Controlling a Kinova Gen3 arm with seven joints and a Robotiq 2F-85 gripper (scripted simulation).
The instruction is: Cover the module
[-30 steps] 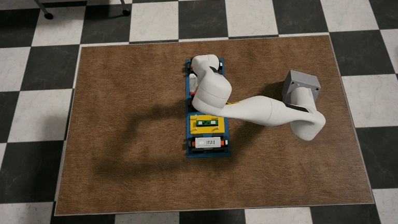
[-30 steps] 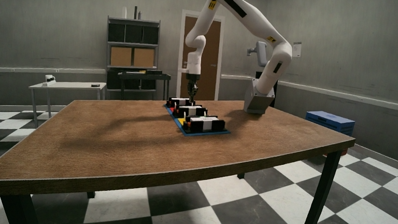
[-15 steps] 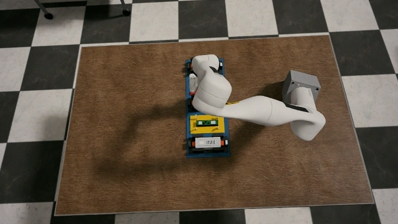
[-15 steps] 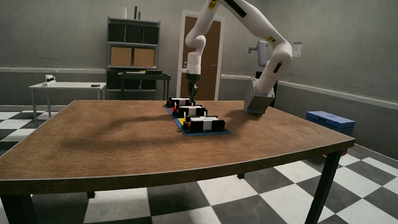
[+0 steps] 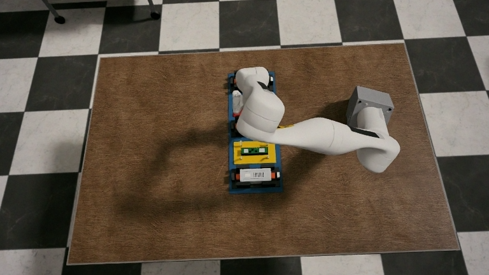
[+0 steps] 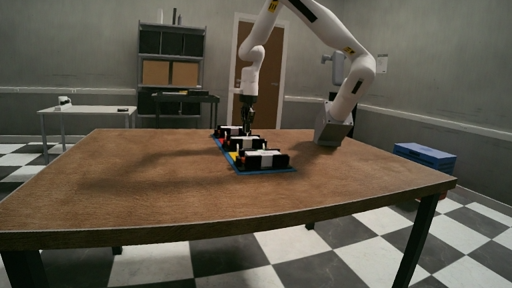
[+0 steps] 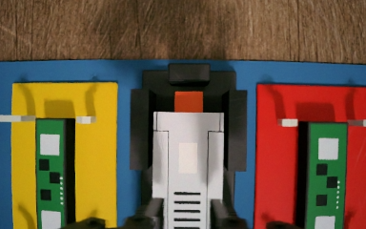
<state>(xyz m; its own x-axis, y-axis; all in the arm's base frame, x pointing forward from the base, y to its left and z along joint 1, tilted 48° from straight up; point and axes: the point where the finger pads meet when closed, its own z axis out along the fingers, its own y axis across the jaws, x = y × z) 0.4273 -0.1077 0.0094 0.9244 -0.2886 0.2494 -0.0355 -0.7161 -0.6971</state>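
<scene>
A white cover [image 7: 188, 129] with black slots sits in the middle black holder [image 7: 140, 129]. A near cover [image 5: 255, 174] [image 6: 266, 159] and a far cover [image 6: 232, 130] sit in the end holders. The yellow plate [image 5: 235, 160] [image 7: 97, 157] bears a green module [image 5: 254, 150] [image 7: 50, 167], uncovered. My gripper [image 6: 247, 132] [image 7: 186, 214] is partly open and empty. Its blurred fingertips are above the middle cover, near its slots, and hide part of it in the wrist view. The arm hides the gripper in the top view.
A red plate [image 7: 272, 167] with another green module [image 7: 328, 167] lies on the other side of the middle holder. Short white posts [image 7: 86, 119] [image 7: 288, 122] stand by the modules. All stand on a blue base [image 7: 126, 72] on the brown table [image 5: 162, 221].
</scene>
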